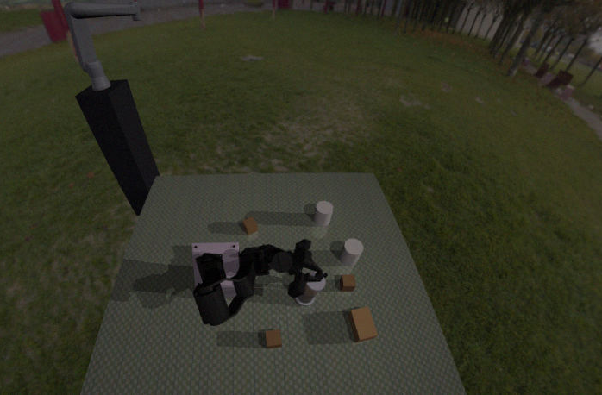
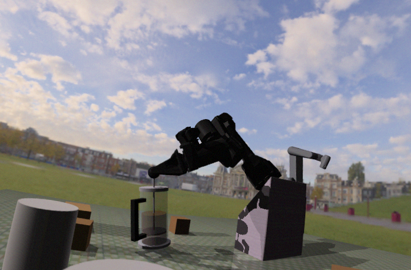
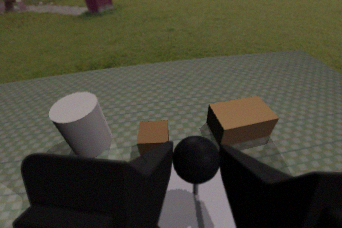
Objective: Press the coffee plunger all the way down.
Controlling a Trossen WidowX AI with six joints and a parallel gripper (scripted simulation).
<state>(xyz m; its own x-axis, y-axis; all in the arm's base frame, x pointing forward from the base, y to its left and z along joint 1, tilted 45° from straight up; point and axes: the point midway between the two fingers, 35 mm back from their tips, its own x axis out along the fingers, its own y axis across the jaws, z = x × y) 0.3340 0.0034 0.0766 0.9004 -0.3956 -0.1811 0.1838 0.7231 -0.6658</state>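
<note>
Gripper point(image 3: 195, 162) grips plunger knob point(image 3: 196, 159); press point(image 2: 153, 216) seemingly holds brown coffee.

Coffee press point(image 2: 153, 216): clear glass cylinder, black side handle, round base, upright on worktop point(image 2: 196, 251). Brown liquid in lower part. Thin plunger rod vertical, short length showing above lid. Black ball knob point(image 3: 196, 159) clamped in gripper point(image 3: 195, 162). Plunger disc low, near bottom.

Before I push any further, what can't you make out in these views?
- Top view: the hand covers the plunger knob and most of the coffee press.
- Wrist view: the hand's fingers and frame edge hide the press body; only the knob shows.
- Exterior view: the knob-finger contact is black on black.
</note>
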